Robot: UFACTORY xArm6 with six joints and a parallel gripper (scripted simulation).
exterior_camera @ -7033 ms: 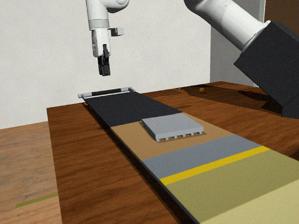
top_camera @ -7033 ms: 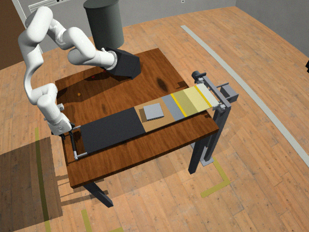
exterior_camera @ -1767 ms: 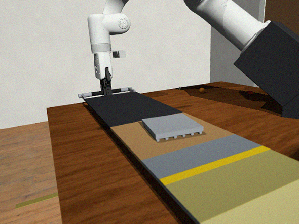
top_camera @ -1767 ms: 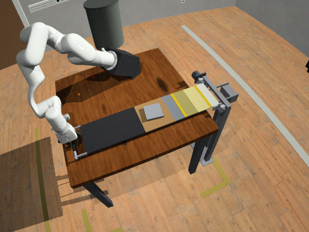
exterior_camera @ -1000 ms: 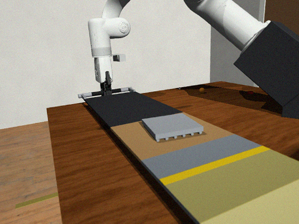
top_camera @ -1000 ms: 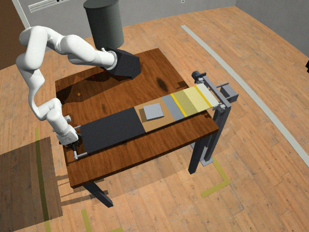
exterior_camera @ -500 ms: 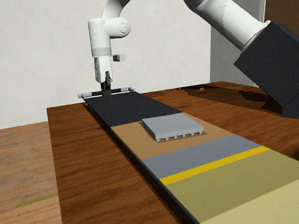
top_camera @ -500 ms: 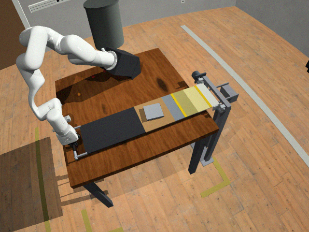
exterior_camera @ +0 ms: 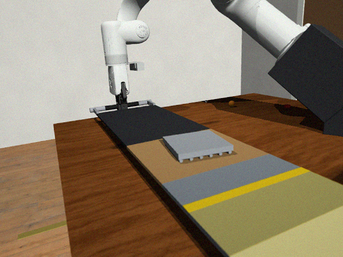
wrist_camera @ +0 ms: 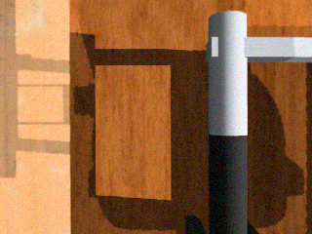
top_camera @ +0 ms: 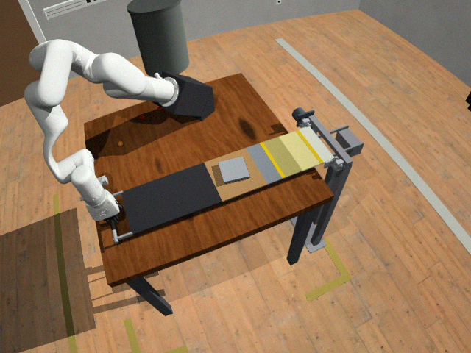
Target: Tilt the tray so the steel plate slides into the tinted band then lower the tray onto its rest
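A long tray lies along the wooden table, its far end on a hinge stand (top_camera: 327,148). Its bed has a dark zone, a tan zone, a grey zone, then a tinted olive and pale yellow band (top_camera: 291,151) between two solid yellow lines (top_camera: 272,159). The grey steel plate (top_camera: 233,169) lies flat on the tan zone, short of the band; it also shows in the exterior view (exterior_camera: 197,144). My gripper (top_camera: 112,221) is shut on the tray's handle bar (exterior_camera: 122,105) at the near end. The wrist view shows the handle bar (wrist_camera: 227,132) close up.
The arm's dark base block (top_camera: 190,96) sits on the table's back part. A grey cylinder (top_camera: 159,34) stands behind the table. A small orange ball (top_camera: 120,143) and a red one (exterior_camera: 287,105) lie on the table near the base.
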